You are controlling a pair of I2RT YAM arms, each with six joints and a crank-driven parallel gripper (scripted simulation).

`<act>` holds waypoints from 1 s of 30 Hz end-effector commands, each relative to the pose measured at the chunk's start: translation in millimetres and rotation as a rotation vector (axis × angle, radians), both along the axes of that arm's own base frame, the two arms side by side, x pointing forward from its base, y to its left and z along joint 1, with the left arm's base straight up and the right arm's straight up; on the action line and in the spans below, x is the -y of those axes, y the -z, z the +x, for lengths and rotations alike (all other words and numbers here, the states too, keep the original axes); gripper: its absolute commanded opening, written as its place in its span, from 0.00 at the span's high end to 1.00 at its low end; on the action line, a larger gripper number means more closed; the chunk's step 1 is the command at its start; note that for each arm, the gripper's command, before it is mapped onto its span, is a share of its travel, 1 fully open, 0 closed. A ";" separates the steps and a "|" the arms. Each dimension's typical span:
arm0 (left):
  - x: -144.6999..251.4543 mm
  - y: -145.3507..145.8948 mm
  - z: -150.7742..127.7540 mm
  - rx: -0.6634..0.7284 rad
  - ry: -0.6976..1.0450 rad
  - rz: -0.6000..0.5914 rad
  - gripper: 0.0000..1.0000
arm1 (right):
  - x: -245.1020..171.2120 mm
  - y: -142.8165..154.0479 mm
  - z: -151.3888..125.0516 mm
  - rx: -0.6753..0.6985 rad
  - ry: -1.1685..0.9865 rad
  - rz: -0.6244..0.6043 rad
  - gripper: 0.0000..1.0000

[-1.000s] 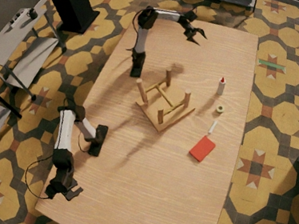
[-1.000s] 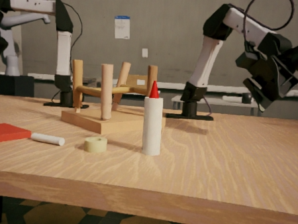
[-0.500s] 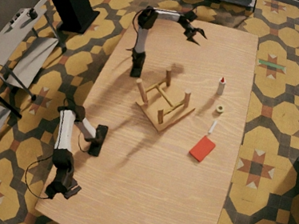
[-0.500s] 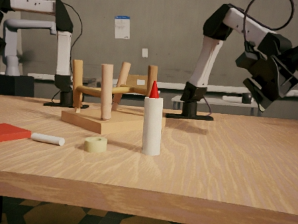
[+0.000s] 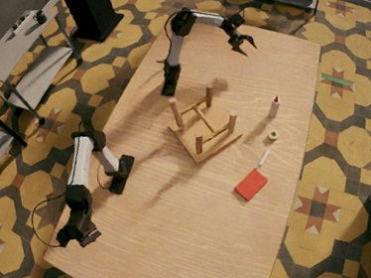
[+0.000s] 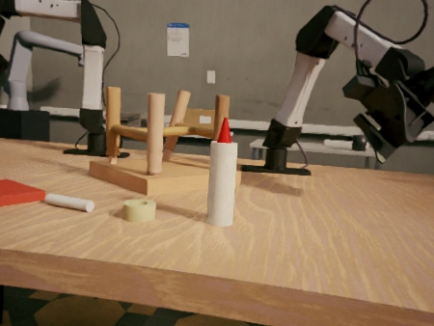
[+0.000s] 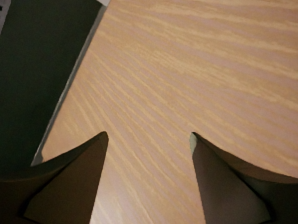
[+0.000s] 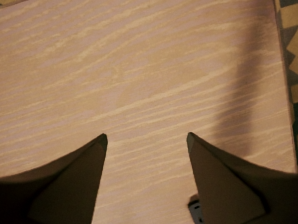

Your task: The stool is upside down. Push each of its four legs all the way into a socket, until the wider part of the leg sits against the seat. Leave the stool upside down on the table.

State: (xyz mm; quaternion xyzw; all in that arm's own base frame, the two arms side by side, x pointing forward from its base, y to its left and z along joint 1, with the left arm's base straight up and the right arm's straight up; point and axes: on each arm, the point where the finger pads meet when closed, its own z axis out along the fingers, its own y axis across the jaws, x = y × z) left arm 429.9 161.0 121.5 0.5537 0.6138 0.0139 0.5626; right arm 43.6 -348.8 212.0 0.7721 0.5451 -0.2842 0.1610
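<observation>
The upside-down stool's square seat [image 5: 190, 138] [image 6: 122, 177] lies on the table. Four legs stand on it: one [image 5: 199, 144] [image 6: 113, 103], one [image 5: 232, 122] [image 6: 155, 130], one [image 5: 210, 97] [image 6: 222, 107] and one [image 5: 175, 112] [image 6: 180, 107] that leans in the exterior view. Thin bars join them. A narrower end shows below the first leg; the leaning leg's foot also looks narrow. The third leg's foot is hidden behind the bottle. My left gripper [image 5: 250, 51] [image 7: 148, 134] is open and empty, away from the stool. My right gripper [image 5: 92, 236] [image 8: 147, 135] is open and empty, far from the stool.
A white bottle with a red tip [image 5: 274, 108] [image 6: 222, 183] stands before the stool. A tape roll [image 5: 274, 137] [image 6: 139, 211], a white stick [image 5: 264, 158] [image 6: 69, 203] and a red block [image 5: 251, 185] [image 6: 19, 193] lie near the table's front edge.
</observation>
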 end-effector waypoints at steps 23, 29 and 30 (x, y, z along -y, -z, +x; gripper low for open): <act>35.9 -41.0 6.5 -0.139 -0.233 0.023 0.26 | -15.1 -31.1 132.0 0.115 -0.484 -0.234 0.26; 44.1 -52.0 7.1 -0.147 -0.287 0.011 0.26 | -24.9 -38.2 158.3 0.139 -0.582 -0.276 0.26; 45.9 -53.7 6.5 -0.152 -0.299 0.006 0.26 | -28.6 -38.9 163.8 0.144 -0.600 -0.283 0.26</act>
